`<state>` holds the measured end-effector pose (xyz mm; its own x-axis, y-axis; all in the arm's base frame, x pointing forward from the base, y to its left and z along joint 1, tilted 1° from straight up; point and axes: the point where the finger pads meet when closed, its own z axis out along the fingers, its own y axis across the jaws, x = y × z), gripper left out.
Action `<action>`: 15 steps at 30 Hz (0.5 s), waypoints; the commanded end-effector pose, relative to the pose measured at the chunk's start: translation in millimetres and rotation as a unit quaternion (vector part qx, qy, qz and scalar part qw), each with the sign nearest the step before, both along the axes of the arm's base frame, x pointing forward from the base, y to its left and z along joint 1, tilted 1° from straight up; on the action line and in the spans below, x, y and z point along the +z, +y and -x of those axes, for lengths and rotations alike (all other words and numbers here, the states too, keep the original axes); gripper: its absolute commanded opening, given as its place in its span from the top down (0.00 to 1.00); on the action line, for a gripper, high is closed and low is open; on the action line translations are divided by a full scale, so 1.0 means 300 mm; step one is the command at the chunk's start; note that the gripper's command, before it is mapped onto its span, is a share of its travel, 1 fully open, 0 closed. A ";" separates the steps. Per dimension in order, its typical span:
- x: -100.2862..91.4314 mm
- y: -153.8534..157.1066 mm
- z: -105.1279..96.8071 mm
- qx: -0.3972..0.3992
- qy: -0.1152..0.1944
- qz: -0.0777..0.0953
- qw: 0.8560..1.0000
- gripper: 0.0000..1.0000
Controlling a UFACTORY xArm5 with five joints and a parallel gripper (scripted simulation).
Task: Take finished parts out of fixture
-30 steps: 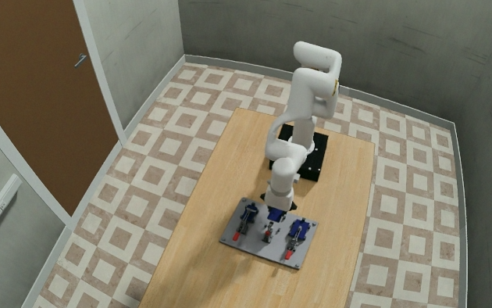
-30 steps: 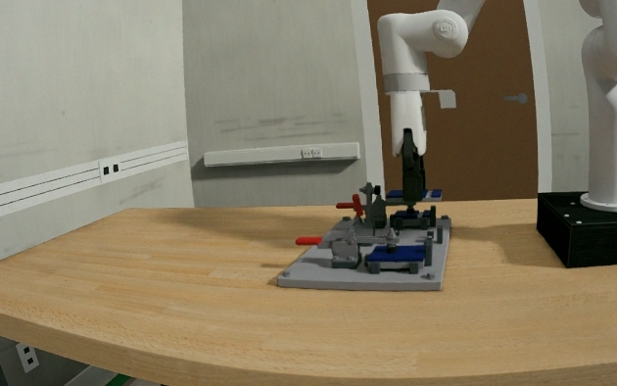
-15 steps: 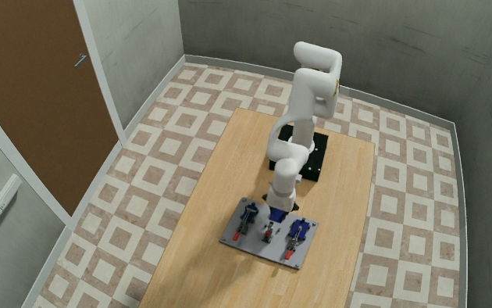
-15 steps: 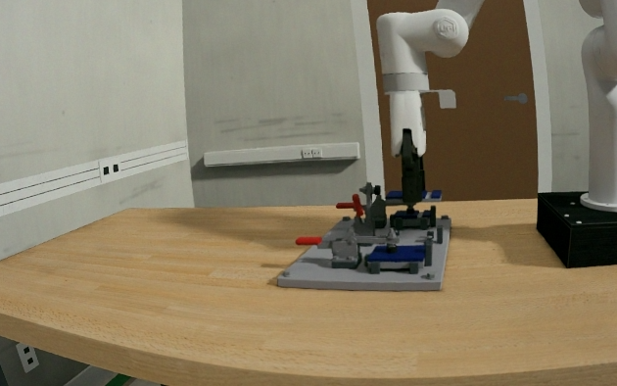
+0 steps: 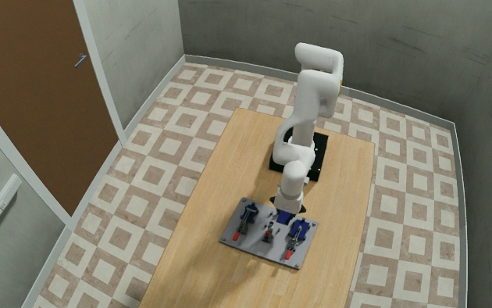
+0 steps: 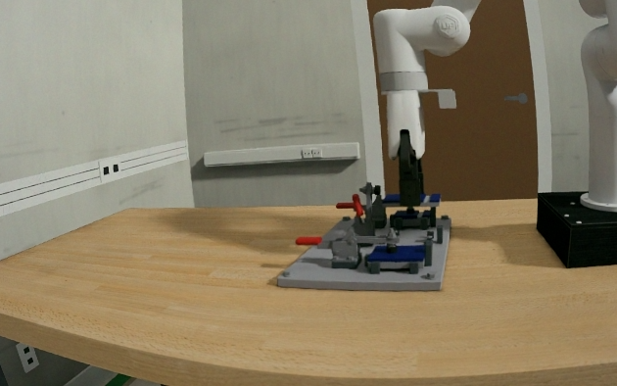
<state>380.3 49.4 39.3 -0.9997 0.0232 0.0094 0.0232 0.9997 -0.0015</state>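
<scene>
A grey fixture plate [image 5: 254, 251] [image 6: 338, 281] lies on the wooden table [image 5: 215, 176] [image 6: 162, 274] and carries three clamp stations. My gripper [image 5: 285, 213] [image 6: 410, 201] is shut on a flat blue part [image 5: 283, 219] [image 6: 432, 198] and holds it level, just above the middle station's dark nest [image 6: 408, 218]. The middle clamp's red handle [image 5: 267, 239] [image 6: 353, 205] stands raised. A second blue part [image 5: 300, 230] [image 6: 399, 253] sits clamped in the right station, its red handle [image 5: 287, 256] [image 6: 308, 240] lying flat. A third blue part [image 5: 251, 213] sits in the left station with its red handle [image 5: 236, 236] down. I cannot make out the slots.
The arm's black base block [image 5: 321, 156] [image 6: 593, 240] stands on the table behind the fixture. A brown door and grey walls surround the table; a checkered floor lies below.
</scene>
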 end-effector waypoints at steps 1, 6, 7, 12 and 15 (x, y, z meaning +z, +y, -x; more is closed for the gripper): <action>0.005 0.044 -0.007 0.000 -0.002 0.000 1.000 1.00; 0.005 0.109 -0.008 0.000 -0.003 0.000 1.000 1.00; 0.005 0.123 -0.009 0.000 -0.003 0.000 1.000 1.00; 0.006 0.167 -0.010 0.000 -0.003 0.000 1.000 1.00; 0.006 0.213 -0.011 0.000 -0.003 0.000 1.000 1.00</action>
<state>381.4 99.9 39.8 -0.9997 0.0232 0.0079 0.0232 0.9997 -0.0023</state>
